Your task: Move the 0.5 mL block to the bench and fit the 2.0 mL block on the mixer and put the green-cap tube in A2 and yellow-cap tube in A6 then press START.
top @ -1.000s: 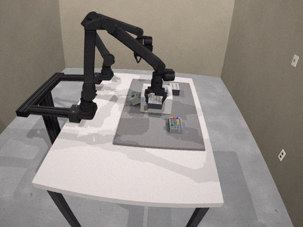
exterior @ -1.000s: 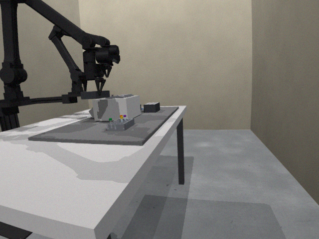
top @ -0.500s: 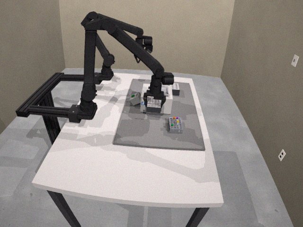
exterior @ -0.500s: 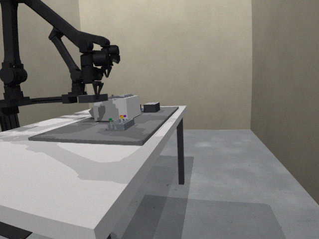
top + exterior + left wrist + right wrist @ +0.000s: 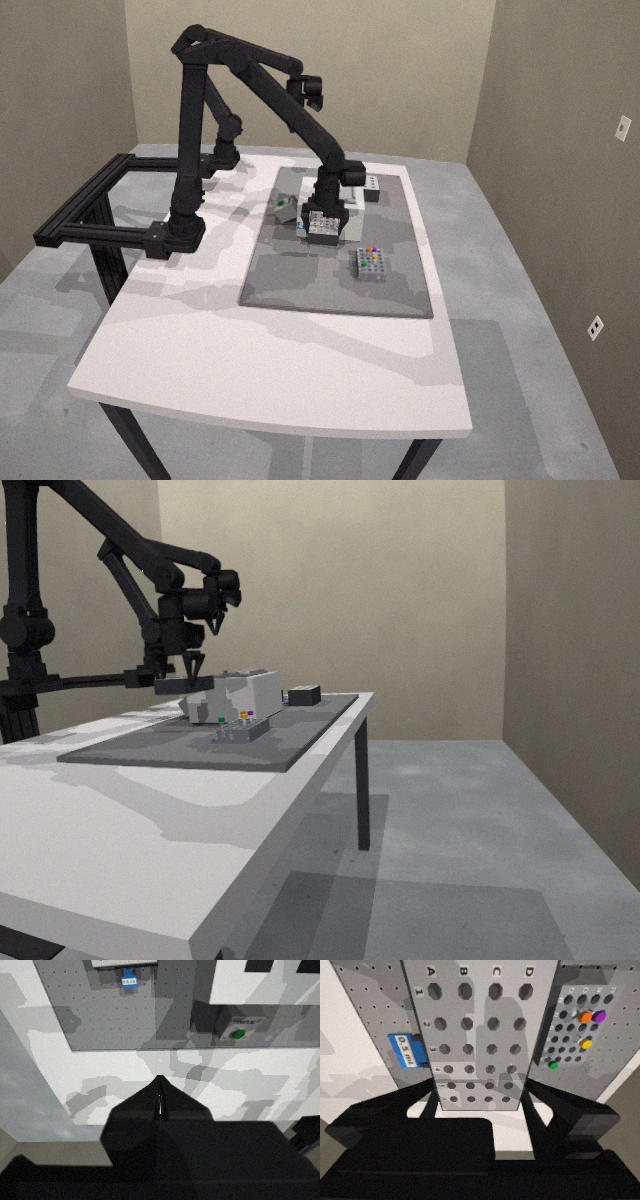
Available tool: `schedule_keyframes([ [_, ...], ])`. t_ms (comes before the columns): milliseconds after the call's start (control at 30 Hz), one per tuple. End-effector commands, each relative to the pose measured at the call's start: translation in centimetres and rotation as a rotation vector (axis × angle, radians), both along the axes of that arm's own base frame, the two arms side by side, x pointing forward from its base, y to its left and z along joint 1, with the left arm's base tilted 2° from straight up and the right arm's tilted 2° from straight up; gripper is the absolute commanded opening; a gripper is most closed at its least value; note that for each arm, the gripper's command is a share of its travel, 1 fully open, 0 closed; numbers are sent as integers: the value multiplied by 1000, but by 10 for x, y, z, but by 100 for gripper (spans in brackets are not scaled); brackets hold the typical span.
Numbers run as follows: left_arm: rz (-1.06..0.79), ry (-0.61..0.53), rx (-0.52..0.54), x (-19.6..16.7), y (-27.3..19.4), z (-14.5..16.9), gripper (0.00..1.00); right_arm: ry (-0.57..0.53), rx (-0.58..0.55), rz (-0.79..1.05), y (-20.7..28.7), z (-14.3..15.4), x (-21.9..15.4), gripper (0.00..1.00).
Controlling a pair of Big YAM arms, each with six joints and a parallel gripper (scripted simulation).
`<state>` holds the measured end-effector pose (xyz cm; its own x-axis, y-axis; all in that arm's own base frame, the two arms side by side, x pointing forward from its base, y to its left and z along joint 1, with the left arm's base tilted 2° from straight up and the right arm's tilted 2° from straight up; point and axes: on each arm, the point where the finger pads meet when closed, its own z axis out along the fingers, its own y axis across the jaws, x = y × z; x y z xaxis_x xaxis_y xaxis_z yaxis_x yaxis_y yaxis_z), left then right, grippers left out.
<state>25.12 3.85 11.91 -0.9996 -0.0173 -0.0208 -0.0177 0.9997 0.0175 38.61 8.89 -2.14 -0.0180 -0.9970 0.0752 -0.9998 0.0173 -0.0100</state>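
My right gripper [image 5: 324,224] [image 5: 479,1080] is shut on the 0.5 mL block [image 5: 170,686], across its sides. The block is in the air, about level with the mixer's top; its blue lever [image 5: 406,1051] reads 0.5 mL. My left gripper [image 5: 160,1080] [image 5: 215,632] is shut and empty, high up. The white mixer [image 5: 352,227] [image 5: 266,697] is partly hidden behind the right arm. The other block [image 5: 371,194] [image 5: 303,696] stands beyond it. The green-capped tube [image 5: 363,264] [image 5: 553,1065] and yellow-capped tube [image 5: 375,256] [image 5: 586,1044] stand in the rack [image 5: 371,276] [image 5: 242,734].
Orange-capped [image 5: 585,1017] and purple-capped [image 5: 599,1016] tubes also stand in the rack, on the near side of the mixer in the top view. A grey panel with a green button [image 5: 238,1034] slopes at the mixer's front. Everything stands on the dark mat [image 5: 330,302].
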Motion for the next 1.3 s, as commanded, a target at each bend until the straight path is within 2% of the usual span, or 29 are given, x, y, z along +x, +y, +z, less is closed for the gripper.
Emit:
schedule_keyframes([
  [0,-9,-38,7,13,1,12,0,-36,13,14,-4,5,12,0],
  [167,-9,-18,4,5,0,4,0,-60,30,29,3,3,22,0],
  [500,-9,-9,2,2,-1,1,0,-31,9,11,-19,-14,6,0],
  [667,-9,-6,2,1,-1,0,0,-52,25,22,-17,-16,14,0],
  [900,-9,-23,4,7,0,7,0,-49,18,24,-15,-15,12,0],
  [1133,-9,-50,8,17,2,18,0,-24,10,-2,-19,-39,1,0],
  [1267,-9,-62,10,22,2,23,0,-38,13,-14,-22,-42,8,0],
])
